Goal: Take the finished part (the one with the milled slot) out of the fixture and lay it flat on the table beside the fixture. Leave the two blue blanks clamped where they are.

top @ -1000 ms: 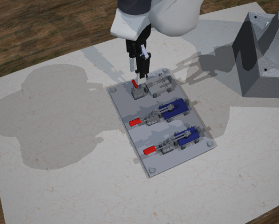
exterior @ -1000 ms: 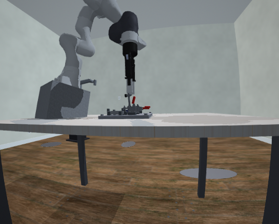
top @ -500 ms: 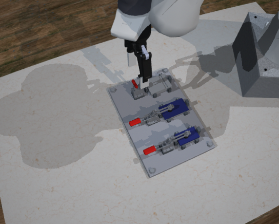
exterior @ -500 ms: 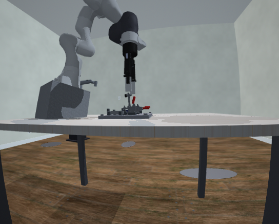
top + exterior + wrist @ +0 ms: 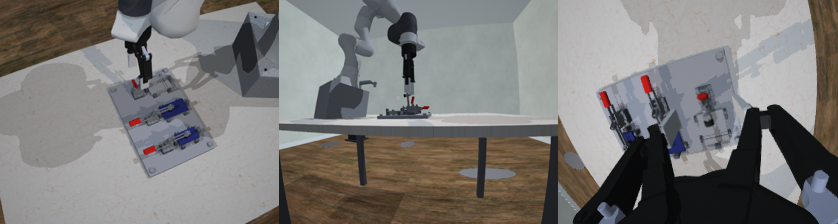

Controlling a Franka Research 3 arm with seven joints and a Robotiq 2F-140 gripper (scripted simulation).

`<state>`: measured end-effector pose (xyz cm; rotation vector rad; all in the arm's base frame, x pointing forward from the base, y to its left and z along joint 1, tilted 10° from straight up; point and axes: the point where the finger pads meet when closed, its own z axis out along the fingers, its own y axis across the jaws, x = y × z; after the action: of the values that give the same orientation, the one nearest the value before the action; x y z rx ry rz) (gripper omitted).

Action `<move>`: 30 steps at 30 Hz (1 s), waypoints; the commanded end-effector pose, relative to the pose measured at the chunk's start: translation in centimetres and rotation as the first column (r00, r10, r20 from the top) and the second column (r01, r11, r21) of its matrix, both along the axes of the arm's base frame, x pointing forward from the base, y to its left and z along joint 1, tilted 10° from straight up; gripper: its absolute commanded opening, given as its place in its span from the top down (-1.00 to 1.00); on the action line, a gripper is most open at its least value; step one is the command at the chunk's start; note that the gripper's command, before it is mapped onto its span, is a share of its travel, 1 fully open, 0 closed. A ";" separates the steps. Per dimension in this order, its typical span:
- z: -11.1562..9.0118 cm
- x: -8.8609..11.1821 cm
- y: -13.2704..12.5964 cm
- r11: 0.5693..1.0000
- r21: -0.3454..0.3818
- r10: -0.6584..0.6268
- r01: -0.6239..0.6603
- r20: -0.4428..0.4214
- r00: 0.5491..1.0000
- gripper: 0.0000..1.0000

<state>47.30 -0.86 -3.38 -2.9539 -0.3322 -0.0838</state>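
The grey fixture plate [image 5: 159, 120] lies on the table with three clamp stations. The far station holds the grey finished part [image 5: 160, 86]; its clamp stands open with the red handle [image 5: 134, 83] raised. Two blue blanks [image 5: 174, 108] [image 5: 188, 136] sit under closed clamps whose red handles [image 5: 135, 122] [image 5: 150, 150] lie flat. My gripper [image 5: 143, 80] points straight down over the far station's open clamp, left of the grey part. It is open and empty, and it hangs just above the raised clamp arm in the side view [image 5: 409, 90]. The wrist view shows the fingers spread over the plate.
The robot's grey base pedestal [image 5: 259, 51] stands at the table's far right corner, also seen in the side view [image 5: 340, 101]. White table top surrounds the plate on all sides, widest to the left and front.
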 end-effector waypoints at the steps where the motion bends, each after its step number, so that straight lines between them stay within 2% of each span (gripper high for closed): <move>1: -0.1 0.0 -0.1 1.000 -0.002 0.001 -0.001 0.002 1.000 -0.16; 11: -0.1 -0.7 -0.2 1.000 -0.002 0.001 -0.001 0.002 1.000 -0.16; 30: -0.5 -5.3 -1.2 1.000 -0.002 0.001 -0.001 0.002 1.000 -0.16</move>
<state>42.24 -1.84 -3.96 -2.9580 -0.3008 -0.0645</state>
